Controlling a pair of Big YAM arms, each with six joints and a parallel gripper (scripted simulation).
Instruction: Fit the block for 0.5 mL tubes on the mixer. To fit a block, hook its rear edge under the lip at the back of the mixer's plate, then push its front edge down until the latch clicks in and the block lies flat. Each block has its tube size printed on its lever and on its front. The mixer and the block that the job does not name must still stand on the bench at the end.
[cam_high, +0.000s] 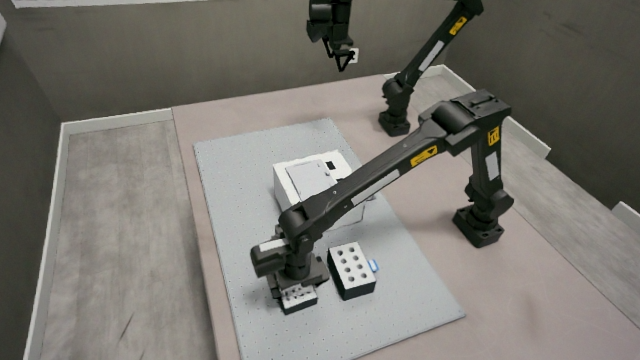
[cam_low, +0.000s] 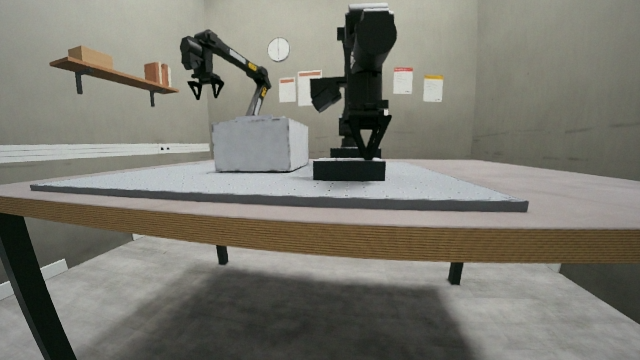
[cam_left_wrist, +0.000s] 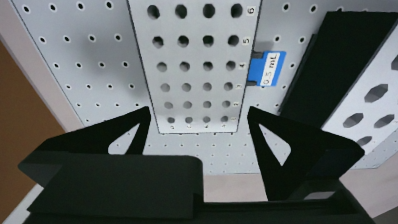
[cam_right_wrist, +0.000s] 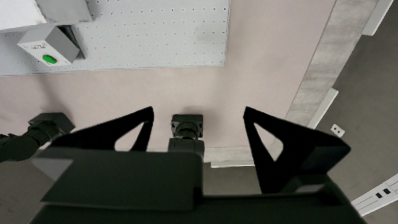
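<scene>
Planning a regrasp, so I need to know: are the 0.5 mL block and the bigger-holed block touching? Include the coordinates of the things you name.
Apart: the left wrist view shows pegboard between block (cam_left_wrist: 195, 75) and bigger-holed block (cam_left_wrist: 325, 65).
</scene>
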